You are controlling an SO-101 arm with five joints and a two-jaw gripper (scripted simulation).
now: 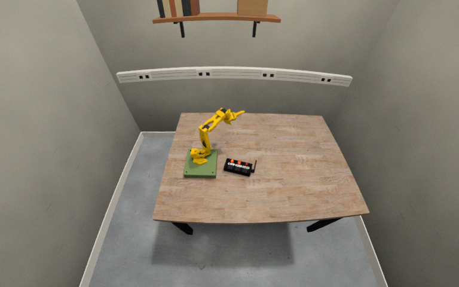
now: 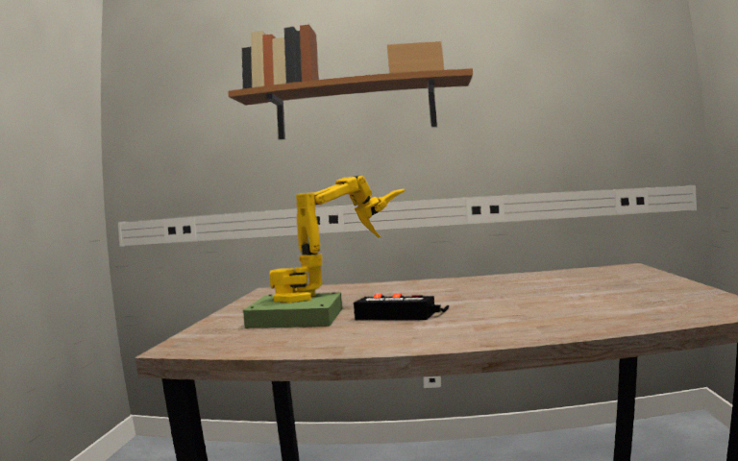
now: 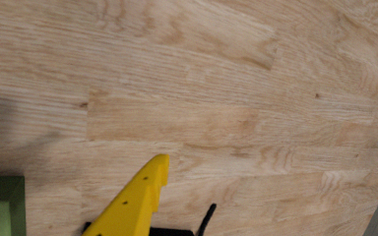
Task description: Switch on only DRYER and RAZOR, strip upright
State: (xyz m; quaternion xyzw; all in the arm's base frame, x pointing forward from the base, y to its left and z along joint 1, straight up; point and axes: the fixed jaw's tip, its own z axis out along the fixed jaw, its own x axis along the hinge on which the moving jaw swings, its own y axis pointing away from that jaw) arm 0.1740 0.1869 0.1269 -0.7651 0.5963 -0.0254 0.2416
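Observation:
The black power strip [image 1: 238, 166] [image 2: 394, 307] lies flat on the wooden table [image 1: 291, 159] [image 2: 544, 303], switches facing up, just right of the arm's green base [image 1: 200, 171] [image 2: 293, 316]. Three switches glow red along its far edge; the labels are too small to read. A short black cable stub [image 1: 255, 165] [image 3: 207, 219] sticks out of its right end. My gripper [image 1: 236, 116] [image 2: 389, 212] is open wide and empty, raised high above the table, behind and above the strip. In the wrist view one yellow jaw [image 3: 135, 199] shows, with a sliver of the strip [image 3: 169, 231] at the bottom edge.
A wall shelf [image 2: 348, 83] with books and a box and a white socket rail [image 2: 544, 205] are on the back wall, out of the arm's way. The green base also shows at the left edge of the wrist view [image 3: 10, 206].

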